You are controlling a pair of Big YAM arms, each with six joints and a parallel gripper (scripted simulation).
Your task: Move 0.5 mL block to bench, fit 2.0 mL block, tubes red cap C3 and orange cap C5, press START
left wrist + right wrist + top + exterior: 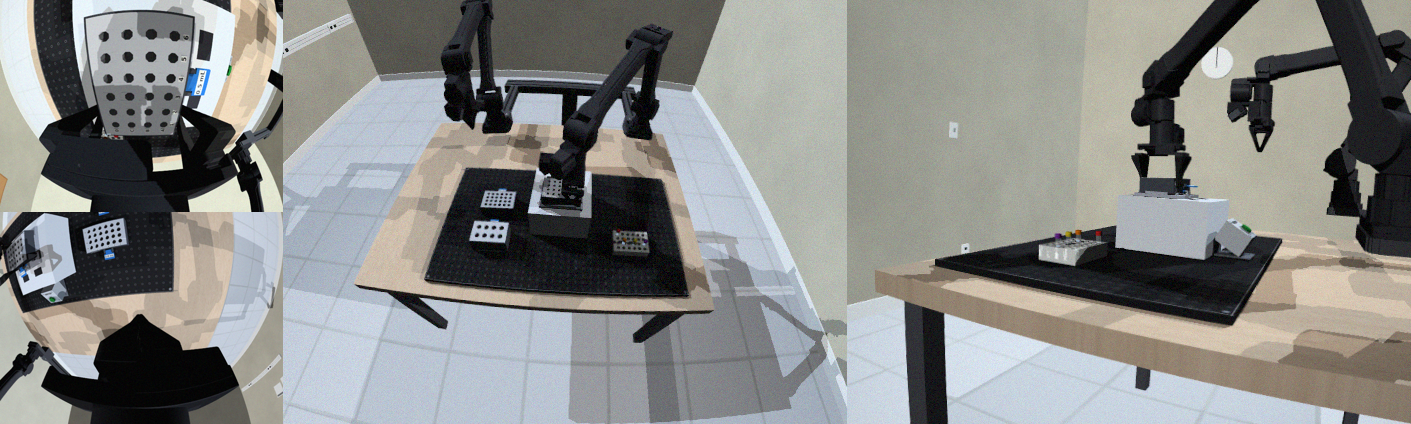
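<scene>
The 0.5 mL block (553,188) (1157,185) (139,68) (15,253) is on top of the mixer (559,224) (1167,227) (54,237) and looks level. My left gripper (1161,181) (139,106) is shut on it across front and rear, near column 1. Its blue lever (200,82) sticks out in front. My right gripper (472,126) (1259,150) (139,318) is shut and empty, high above the bench's robot side. The 2.0 mL block (498,199) (103,235) stands on the mat. Red-capped (618,230) (1098,233) and orange-capped (625,240) (1078,232) tubes stand in the rack (1062,254).
An eight-bore block (490,232) stands beside the 2.0 mL block, farther from the arms. The green START button (1246,228) (52,299) is on the sloped box in front of the mixer. Yellow-capped (1068,233) and purple-capped (1058,235) tubes also stand in the rack.
</scene>
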